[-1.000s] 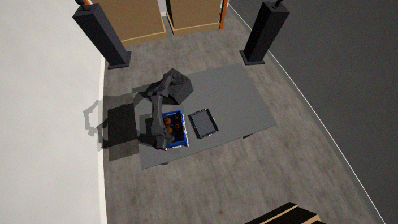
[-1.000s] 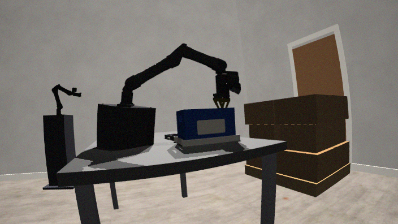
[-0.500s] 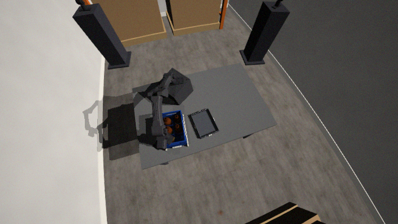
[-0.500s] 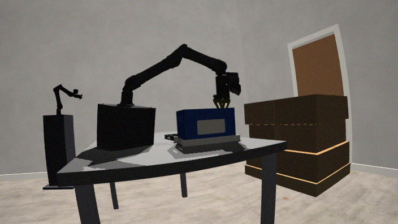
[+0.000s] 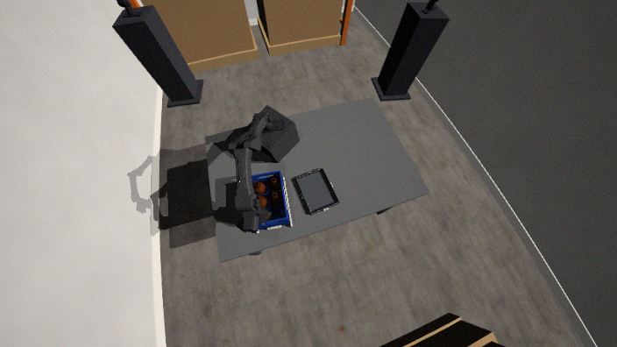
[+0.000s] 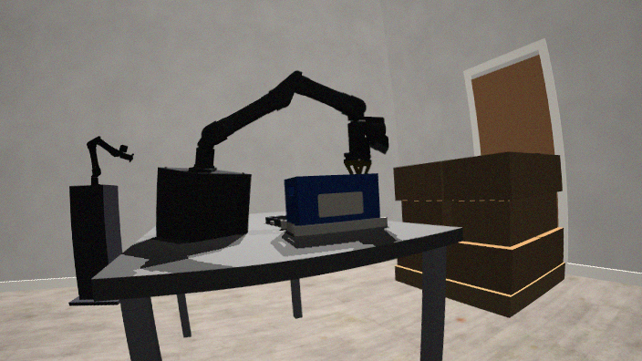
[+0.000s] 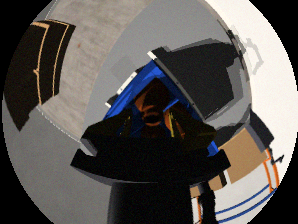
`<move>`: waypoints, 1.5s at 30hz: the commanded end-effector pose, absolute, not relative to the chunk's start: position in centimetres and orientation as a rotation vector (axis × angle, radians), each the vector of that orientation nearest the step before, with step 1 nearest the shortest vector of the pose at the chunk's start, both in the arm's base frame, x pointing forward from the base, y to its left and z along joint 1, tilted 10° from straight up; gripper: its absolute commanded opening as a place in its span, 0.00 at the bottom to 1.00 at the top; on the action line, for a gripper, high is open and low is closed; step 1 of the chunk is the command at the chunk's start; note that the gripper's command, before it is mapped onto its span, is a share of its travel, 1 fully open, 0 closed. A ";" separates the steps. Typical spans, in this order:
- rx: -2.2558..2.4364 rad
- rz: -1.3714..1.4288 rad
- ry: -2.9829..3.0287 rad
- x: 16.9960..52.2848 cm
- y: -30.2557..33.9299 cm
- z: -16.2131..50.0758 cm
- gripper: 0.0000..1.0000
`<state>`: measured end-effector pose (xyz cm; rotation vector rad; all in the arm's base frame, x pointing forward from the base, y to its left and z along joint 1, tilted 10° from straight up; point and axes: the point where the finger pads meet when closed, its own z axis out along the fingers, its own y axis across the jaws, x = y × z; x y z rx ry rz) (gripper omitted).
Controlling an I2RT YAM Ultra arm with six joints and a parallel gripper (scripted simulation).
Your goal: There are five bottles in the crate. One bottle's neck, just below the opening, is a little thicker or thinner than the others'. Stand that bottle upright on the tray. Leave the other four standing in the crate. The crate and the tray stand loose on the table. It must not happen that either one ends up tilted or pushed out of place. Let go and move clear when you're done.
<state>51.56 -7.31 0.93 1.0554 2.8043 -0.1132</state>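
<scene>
The blue crate (image 5: 268,197) stands on the table near its left front; it also shows in the exterior view (image 6: 333,198). Several brown-orange bottles (image 5: 267,193) stand in it; the arm's wrist hides at least one at the near end. The dark empty tray (image 5: 315,190) lies just right of the crate. My gripper (image 6: 357,170) points straight down over the crate's near end, with its fingertips at the level of the crate's rim. It is open. In the wrist view a brown bottle top (image 7: 156,112) shows below the fingers, inside the blue crate walls (image 7: 129,106). I cannot tell whether the fingers touch it.
The arm's black base box (image 5: 276,133) stands at the table's back left. Two dark pillars (image 5: 158,54) (image 5: 407,50) stand behind the table. Cardboard boxes (image 6: 483,228) are stacked beside the table.
</scene>
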 end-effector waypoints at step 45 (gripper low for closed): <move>1.047 -0.099 2.763 52.1 -7.7 2.3 0.00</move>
